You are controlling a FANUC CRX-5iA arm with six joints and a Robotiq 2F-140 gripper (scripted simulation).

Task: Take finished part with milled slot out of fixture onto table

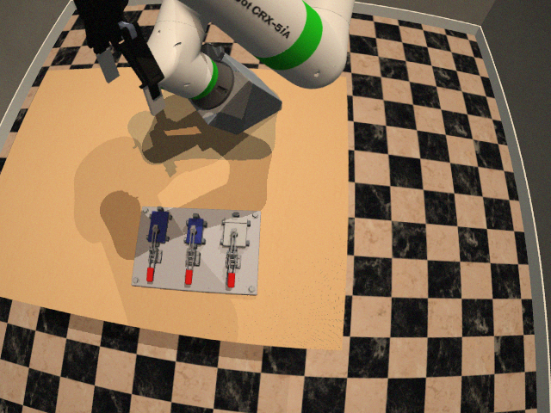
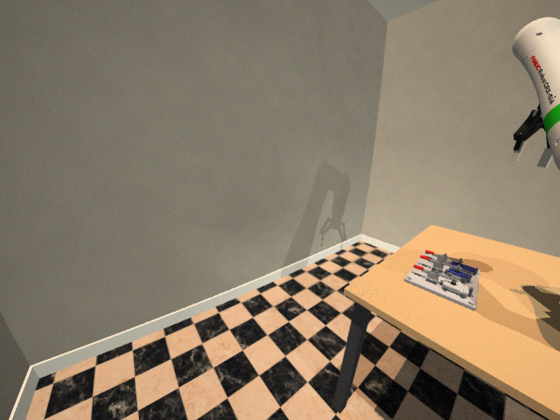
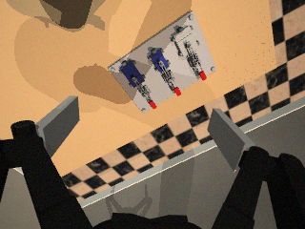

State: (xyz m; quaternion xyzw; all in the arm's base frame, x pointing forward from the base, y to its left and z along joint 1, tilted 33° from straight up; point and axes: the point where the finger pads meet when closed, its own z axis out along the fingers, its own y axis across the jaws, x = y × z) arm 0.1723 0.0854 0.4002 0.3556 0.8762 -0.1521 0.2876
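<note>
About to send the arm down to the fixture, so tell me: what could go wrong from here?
1. The pincer hangs open and high, far from the fixture plate; a long descent could land off target.
2. The finished part sits under its clamp, whose red handle lies low; pulling before releasing it may jam.
3. The nearest blue blank sits close beside; wide fingers might nudge it or its clamp.

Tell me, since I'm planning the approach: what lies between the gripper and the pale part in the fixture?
Only table top with the arm's shadows, in the top view. The open gripper hangs far from the pale part.
</note>
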